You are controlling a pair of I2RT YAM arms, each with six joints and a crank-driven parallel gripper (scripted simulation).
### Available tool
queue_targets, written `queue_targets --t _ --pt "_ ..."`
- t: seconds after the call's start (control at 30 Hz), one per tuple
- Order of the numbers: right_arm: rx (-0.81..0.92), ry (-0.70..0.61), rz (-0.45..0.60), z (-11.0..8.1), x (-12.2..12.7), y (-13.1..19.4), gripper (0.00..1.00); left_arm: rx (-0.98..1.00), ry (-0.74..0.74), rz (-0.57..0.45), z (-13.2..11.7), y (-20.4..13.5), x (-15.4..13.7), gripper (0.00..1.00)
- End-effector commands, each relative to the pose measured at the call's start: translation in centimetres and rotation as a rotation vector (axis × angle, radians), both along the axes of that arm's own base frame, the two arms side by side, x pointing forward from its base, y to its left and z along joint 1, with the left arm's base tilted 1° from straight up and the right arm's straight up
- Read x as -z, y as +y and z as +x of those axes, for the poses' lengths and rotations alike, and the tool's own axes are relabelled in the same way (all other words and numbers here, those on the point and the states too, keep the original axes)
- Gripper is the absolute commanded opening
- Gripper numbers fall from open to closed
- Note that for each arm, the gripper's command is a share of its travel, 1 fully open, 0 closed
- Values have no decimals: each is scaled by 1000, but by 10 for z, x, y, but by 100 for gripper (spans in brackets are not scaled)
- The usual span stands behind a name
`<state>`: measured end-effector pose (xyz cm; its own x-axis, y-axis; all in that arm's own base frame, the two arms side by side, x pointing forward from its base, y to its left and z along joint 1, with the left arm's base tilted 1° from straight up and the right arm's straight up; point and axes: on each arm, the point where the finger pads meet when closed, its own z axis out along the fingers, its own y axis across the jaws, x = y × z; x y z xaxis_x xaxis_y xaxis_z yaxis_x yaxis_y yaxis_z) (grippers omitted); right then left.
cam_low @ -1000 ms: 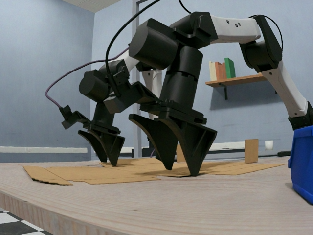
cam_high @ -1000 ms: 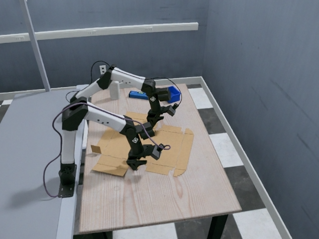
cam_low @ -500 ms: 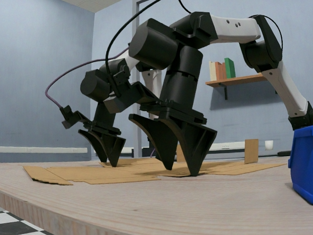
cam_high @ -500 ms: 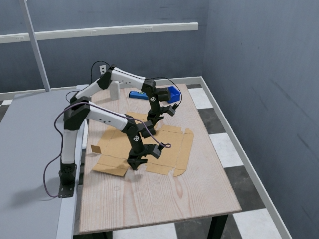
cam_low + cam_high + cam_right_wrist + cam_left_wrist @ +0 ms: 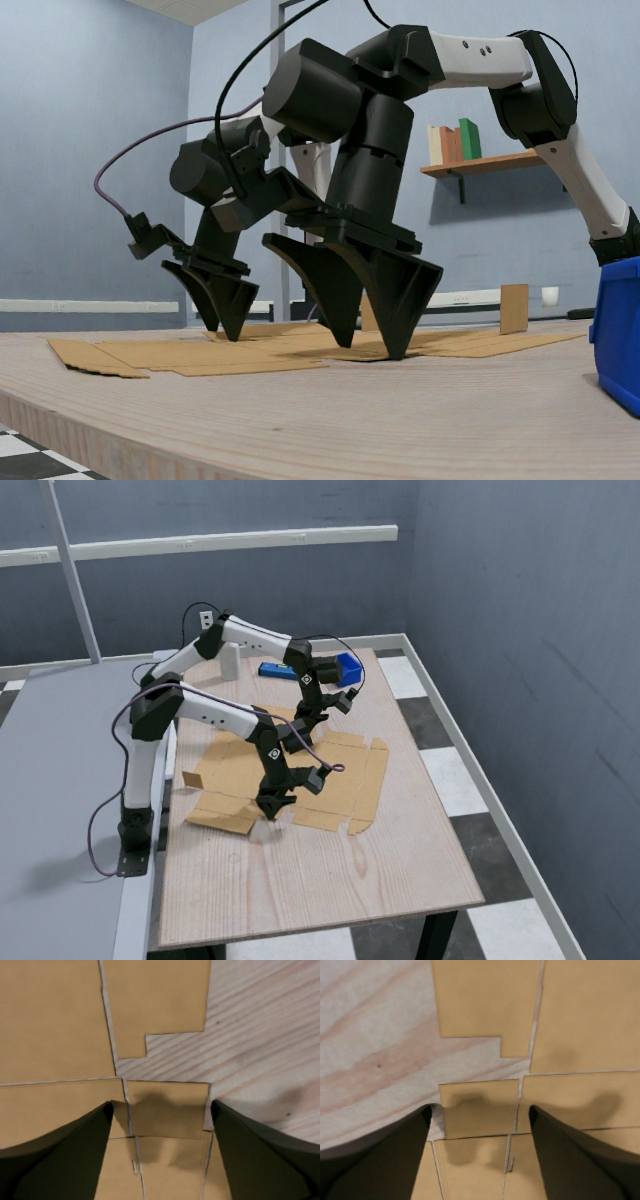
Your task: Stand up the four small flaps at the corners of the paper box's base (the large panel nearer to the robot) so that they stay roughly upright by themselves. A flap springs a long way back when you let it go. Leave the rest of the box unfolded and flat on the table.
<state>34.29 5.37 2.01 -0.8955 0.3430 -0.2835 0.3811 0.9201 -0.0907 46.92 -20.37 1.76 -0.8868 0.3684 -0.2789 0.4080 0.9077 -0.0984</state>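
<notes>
Left wrist view: the left gripper (image 5: 311, 723) (image 5: 370, 351) (image 5: 480, 1107) stands widely open, holding nothing, over a flat corner flap (image 5: 480, 1117). The right gripper (image 5: 278, 811) (image 5: 223, 334) (image 5: 161, 1103), equally wide and empty, straddles another low flap (image 5: 167, 1117). Beneath both, the paper box (image 5: 336, 774) (image 5: 180, 355) (image 5: 585, 1020) (image 5: 50, 1020) lies unfolded on the table (image 5: 310, 883) (image 5: 361, 413); two nearer-robot flaps stand upright, one (image 5: 192, 779) (image 5: 368, 314) on the right side, one (image 5: 514, 308) on the left.

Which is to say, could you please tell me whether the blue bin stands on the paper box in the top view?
No, the blue bin stands on the table, apart from the box.
</notes>
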Motion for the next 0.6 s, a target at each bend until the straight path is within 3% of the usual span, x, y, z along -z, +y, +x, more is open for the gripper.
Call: queue_targets --t 0.0,0.57 --pt "6 69 -32 -13 15 -5 81 5 -9 -16 -4 -11 -2 81" --pt "6 69 -32 -13 15 -5 81 6 -10 -23 -7 -17 -4 81"
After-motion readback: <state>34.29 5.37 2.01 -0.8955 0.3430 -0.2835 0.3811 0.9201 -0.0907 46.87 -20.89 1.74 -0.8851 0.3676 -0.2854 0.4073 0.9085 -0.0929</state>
